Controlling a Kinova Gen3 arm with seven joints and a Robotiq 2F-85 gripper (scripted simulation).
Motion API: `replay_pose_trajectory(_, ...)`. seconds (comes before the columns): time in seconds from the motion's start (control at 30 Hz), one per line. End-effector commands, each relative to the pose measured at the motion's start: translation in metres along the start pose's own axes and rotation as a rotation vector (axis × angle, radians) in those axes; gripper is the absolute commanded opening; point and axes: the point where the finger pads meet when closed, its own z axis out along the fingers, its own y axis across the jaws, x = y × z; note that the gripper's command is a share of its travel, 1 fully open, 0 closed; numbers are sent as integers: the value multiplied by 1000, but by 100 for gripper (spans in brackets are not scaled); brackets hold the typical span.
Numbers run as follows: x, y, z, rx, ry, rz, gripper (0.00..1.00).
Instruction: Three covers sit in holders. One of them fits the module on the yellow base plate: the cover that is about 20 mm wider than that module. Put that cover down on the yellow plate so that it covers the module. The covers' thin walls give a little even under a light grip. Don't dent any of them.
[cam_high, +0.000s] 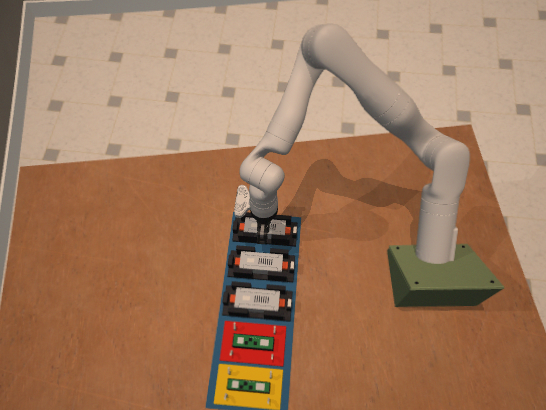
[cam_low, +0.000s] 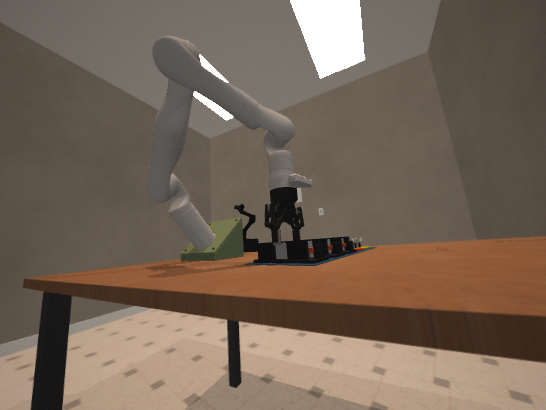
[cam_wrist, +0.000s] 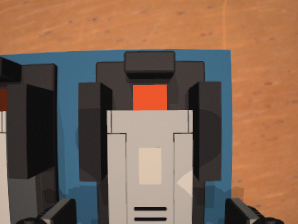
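Three grey covers sit in black holders on a blue strip: the far cover, the middle cover and the near cover. A green module lies on the yellow plate at the strip's near end. My gripper is open and empty, its fingers straddling the far cover just above its holder. In the wrist view that cover fills the middle, with an orange tab beyond it and the two fingertips at the bottom corners. In the low side view the gripper hangs over the first holder.
A red plate with another green module lies between the near holder and the yellow plate. The arm's green base stands to the right of the strip. The middle holder shows at the wrist view's left edge.
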Motion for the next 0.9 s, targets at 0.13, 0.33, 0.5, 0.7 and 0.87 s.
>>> replay_pose_trajectory(0.13,1,0,7,1,2,0,100)
replay_pose_trajectory(0.33,1,0,7,1,2,0,100)
replay_pose_trajectory(0.5,1,0,11,1,2,0,100)
replay_pose_trajectory(0.7,1,0,17,1,2,0,100)
replay_pose_trajectory(0.87,1,0,17,1,2,0,100)
